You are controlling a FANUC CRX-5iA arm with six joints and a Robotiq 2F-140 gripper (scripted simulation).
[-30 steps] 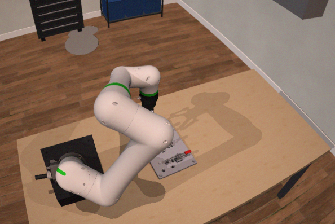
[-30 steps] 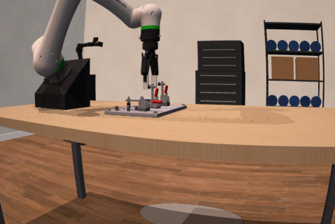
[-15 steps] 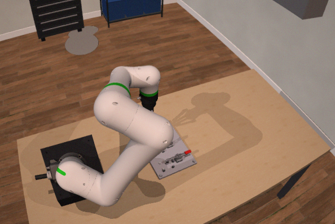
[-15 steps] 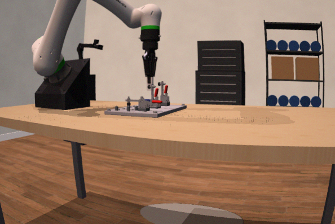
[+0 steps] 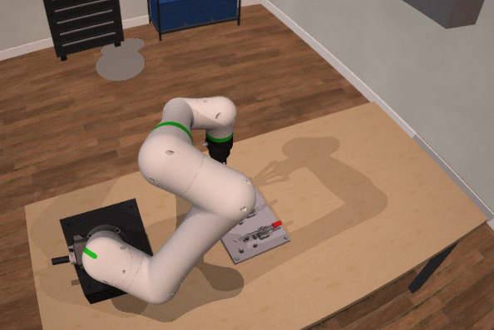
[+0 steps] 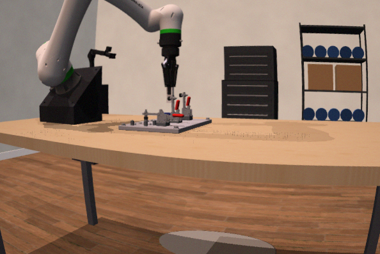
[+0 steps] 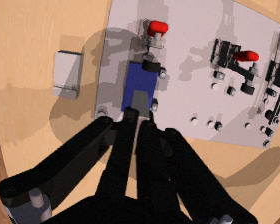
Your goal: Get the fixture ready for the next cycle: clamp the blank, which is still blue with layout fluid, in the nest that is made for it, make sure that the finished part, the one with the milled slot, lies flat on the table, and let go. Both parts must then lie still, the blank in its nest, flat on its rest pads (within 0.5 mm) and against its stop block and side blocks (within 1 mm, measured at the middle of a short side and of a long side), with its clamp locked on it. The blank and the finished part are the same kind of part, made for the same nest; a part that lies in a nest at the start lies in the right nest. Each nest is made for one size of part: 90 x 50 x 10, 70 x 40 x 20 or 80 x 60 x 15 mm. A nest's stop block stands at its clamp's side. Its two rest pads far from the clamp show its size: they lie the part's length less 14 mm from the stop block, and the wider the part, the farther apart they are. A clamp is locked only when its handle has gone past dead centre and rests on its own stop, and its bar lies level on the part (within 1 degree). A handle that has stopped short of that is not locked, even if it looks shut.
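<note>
The blue blank [image 7: 139, 76] [image 6: 167, 114] lies in the nest at the plate's far end; the fingers hide part of it in the wrist view. Exact contact with its stop and side blocks cannot be told. Its clamp [image 7: 153, 46] [image 6: 187, 112] is open, with bar and red handle [image 7: 157, 28] [image 6: 188, 101] standing up. The finished part [image 7: 68, 72], pale grey with a line across near one end, lies on the table beside the plate, seemingly flat. My gripper [image 7: 138, 102] [image 6: 169, 99] is shut and empty, fingertips together above the blank.
The fixture plate [image 5: 241, 256] [image 6: 192, 126] [image 7: 181, 131] carries two more nests. The middle clamp [image 7: 228, 54] has its bar raised. The near clamp [image 6: 162, 118] [image 5: 262, 231] has its bar lowered and its red handle [image 6: 178, 115] [image 5: 277, 224] lying level. The arm hides the plate's far end in the top view.
</note>
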